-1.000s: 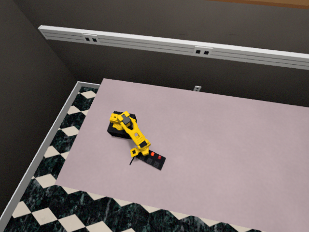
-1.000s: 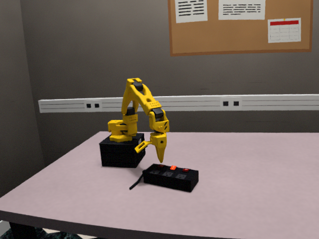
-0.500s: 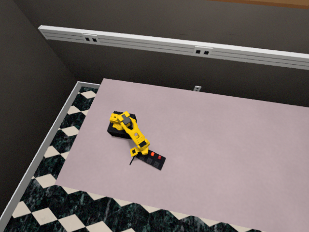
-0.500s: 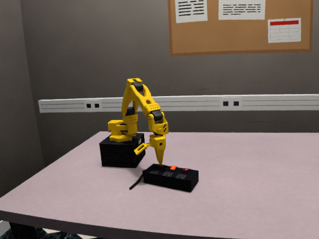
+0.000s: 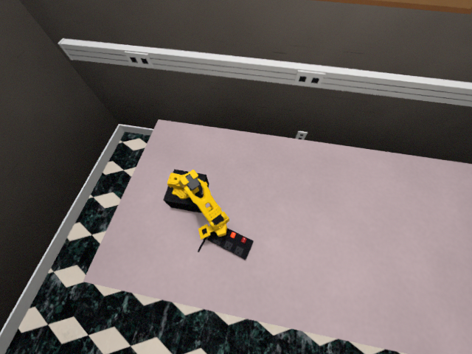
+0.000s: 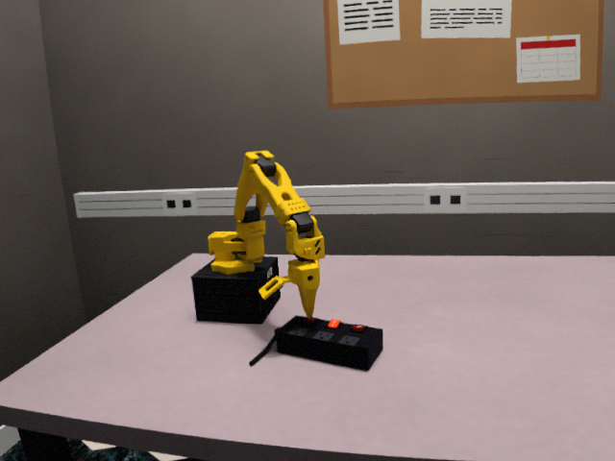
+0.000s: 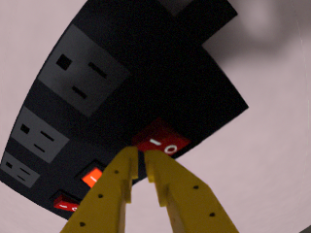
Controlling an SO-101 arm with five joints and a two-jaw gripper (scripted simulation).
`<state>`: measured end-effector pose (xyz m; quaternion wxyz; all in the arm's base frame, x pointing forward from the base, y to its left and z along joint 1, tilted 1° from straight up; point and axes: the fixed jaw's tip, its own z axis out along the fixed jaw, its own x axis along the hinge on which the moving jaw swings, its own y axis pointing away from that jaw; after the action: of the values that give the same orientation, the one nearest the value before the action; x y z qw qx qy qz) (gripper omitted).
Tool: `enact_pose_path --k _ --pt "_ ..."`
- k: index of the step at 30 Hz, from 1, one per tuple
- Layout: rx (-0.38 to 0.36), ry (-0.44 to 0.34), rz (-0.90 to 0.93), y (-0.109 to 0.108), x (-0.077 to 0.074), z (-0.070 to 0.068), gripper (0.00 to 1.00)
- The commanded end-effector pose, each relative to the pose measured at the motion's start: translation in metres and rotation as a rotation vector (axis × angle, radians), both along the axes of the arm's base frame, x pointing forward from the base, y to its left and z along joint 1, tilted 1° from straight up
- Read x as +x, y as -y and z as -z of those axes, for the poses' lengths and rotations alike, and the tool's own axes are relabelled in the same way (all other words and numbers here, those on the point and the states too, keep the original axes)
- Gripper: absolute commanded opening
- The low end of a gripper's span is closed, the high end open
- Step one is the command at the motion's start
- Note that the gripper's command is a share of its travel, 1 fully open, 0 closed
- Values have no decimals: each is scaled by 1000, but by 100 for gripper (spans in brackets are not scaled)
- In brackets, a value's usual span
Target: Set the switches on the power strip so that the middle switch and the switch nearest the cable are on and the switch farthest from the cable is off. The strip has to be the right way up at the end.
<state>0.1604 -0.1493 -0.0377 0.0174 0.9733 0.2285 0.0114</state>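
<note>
The black power strip (image 5: 239, 249) (image 6: 342, 350) (image 7: 85, 78) lies on the table with its sockets and switches facing up. Its cable (image 5: 201, 245) (image 6: 261, 352) leaves the end nearest the arm's base. My gripper (image 6: 310, 316) (image 7: 143, 155) is shut on nothing and points straight down, with its tips touching the red switch nearest the cable (image 7: 163, 142). The middle switch (image 5: 232, 234) (image 6: 332, 323) (image 7: 93, 177) glows bright orange. The switch farthest from the cable (image 5: 243, 240) (image 6: 357, 327) (image 7: 65, 204) is a darker red.
The arm stands on a black base block (image 5: 177, 200) (image 6: 231, 298) just behind the strip's left end. The pink table (image 5: 324, 213) (image 6: 472, 322) stretches wide to the right. Its left edge (image 5: 114, 213) is close to the base.
</note>
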Motion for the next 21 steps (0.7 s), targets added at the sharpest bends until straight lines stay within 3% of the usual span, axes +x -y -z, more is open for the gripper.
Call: enact_pose_path --k 1,21 --pt "21 -23 -10 -5 -4 7 0" --pt "21 -23 -13 -7 -5 8 0"
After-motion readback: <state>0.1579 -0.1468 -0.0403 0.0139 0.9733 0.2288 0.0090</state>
